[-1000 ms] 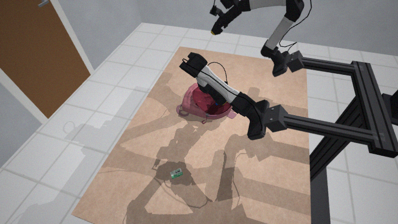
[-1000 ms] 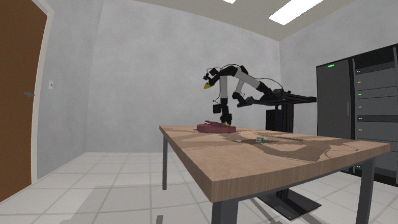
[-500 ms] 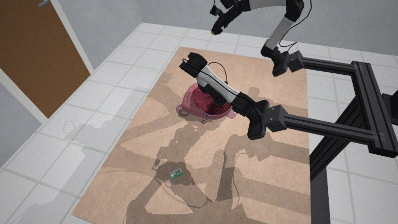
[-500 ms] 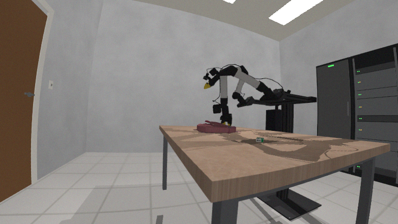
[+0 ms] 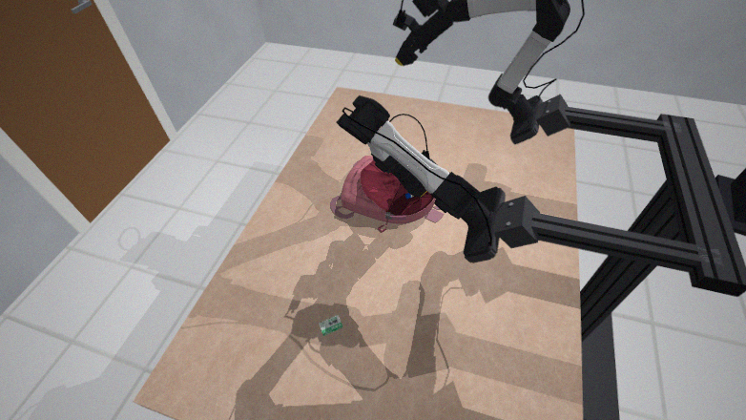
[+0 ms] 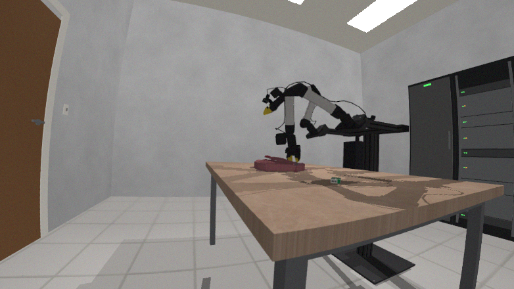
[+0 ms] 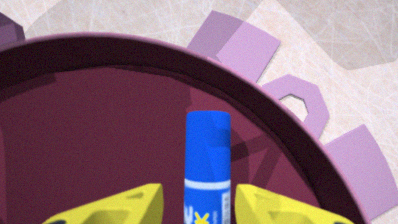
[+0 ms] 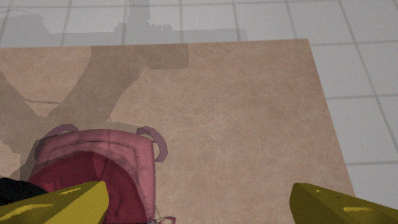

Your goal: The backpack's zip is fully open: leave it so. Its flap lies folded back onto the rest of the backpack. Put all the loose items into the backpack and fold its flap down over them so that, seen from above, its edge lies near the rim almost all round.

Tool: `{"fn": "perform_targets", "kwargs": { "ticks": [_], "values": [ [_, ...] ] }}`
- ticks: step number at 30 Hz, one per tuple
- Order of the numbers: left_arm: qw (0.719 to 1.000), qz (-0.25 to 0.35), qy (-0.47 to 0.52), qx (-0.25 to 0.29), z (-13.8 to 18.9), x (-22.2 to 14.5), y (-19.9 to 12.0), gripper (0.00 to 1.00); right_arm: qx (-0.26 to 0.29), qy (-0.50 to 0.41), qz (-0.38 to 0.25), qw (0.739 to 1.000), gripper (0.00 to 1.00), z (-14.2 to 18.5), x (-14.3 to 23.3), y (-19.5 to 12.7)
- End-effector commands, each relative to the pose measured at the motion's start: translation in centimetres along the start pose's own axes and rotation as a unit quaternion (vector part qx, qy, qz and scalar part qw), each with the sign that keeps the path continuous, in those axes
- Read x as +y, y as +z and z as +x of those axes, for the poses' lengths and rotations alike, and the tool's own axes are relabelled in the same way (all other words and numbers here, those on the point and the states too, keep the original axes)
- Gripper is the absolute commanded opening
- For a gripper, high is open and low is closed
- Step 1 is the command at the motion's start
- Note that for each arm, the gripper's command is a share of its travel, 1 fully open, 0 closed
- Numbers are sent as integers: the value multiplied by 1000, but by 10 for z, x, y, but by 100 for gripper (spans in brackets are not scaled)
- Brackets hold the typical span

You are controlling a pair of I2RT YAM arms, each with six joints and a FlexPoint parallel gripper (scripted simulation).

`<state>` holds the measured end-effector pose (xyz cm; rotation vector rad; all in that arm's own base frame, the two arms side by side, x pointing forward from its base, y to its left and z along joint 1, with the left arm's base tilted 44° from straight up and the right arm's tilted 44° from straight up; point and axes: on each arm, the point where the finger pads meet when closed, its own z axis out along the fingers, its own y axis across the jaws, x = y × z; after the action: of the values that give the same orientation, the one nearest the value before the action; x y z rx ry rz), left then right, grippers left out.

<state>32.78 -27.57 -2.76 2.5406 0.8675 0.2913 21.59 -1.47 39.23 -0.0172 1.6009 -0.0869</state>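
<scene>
Backpack [image 5: 350, 194] [image 6: 271, 166] [image 7: 100, 130] [image 8: 145, 165], lying open for loading, is containing one blue marker [image 5: 408, 196] [image 7: 207, 145], left tool [image 5: 418, 194] [image 6: 293, 158] [image 7: 199, 192] straddling it, released; right tool [image 5: 400, 61] [image 6: 267, 110] [image 8: 199, 195], released, hanging aside.

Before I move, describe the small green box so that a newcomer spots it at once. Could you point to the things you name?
On the wood-topped table [image 5: 250, 360] [image 6: 305, 211] [image 7: 150, 15] [image 8: 225, 100], find the pink backpack [image 5: 352, 196] [image 6: 273, 165] [image 7: 100, 125] [image 8: 145, 157]. Well apart from it, in a patch of shadow, lies the small green-and-white box [image 5: 330, 325] [image 6: 335, 180]. It is boxy and outside the backpack, whereas the blue marker [image 5: 408, 196] [image 7: 208, 145] is round-bodied and inside it.
</scene>
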Motion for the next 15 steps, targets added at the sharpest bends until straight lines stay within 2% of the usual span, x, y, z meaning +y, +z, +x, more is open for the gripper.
{"fn": "perform_targets", "kwargs": {
  "ticks": [1, 15],
  "values": [
    [1000, -14, 0, 5, -6, 11, -18, 34, -9, -1, -1, 1000, 90, -5, 0, -3],
    [1000, -18, -1, 7, -8, 15, -29, 34, -9, -1, -1, 1000, 90, -5, 0, -3]
  ]
}}
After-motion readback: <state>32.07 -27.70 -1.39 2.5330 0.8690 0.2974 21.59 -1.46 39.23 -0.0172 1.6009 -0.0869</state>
